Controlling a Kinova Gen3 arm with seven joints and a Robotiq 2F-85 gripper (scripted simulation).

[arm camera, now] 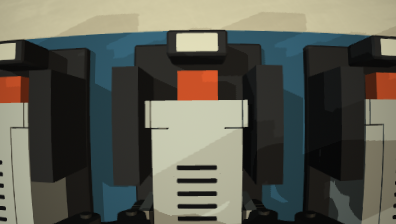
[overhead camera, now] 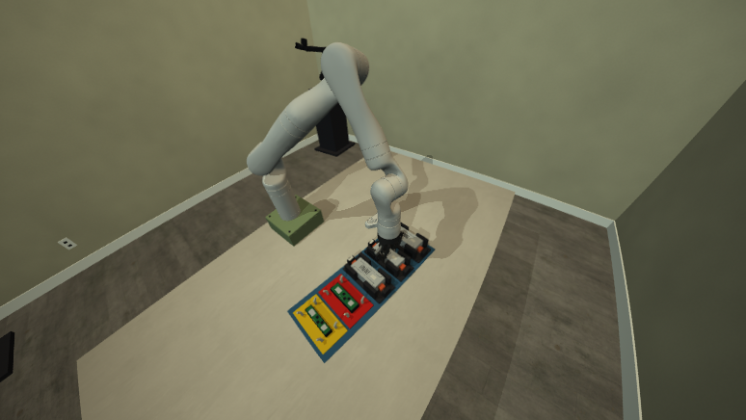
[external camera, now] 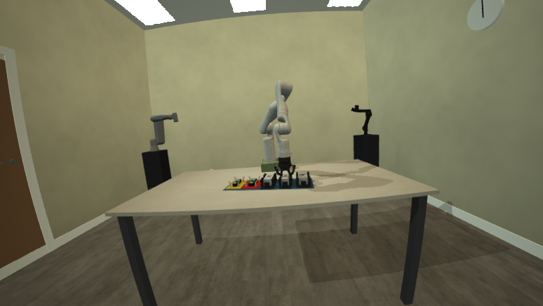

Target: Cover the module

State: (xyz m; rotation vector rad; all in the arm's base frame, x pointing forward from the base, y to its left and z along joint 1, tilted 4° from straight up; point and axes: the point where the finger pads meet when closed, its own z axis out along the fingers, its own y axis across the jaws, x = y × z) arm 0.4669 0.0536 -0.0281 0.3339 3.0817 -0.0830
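On a pale bench (overhead camera: 208, 333), a grey arm (overhead camera: 359, 119) reaches straight down over a row of three black holders on a blue mat (overhead camera: 324, 358), its fingers (overhead camera: 386, 253) closed on the middle cover (arm camera: 196, 150), which sits in the middle holder (arm camera: 125, 125). The wrist view shows that light-grey cover, slotted with black vents and topped by an orange tab (arm camera: 198, 85), squarely at center, with neighboring covers at 9 o'clock (arm camera: 15, 165) and 3 o'clock (arm camera: 380, 160). In the top view, the largest cover (overhead camera: 367, 274) lies toward 7 o'clock from the gripped one, the third cover (overhead camera: 412, 241) toward 1 o'clock. Further along toward 7 o'clock sit the red plate (overhead camera: 333, 307) and the yellow base plate (overhead camera: 305, 326), each carrying a green module; the yellow plate's module (overhead camera: 318, 320) stands uncovered.
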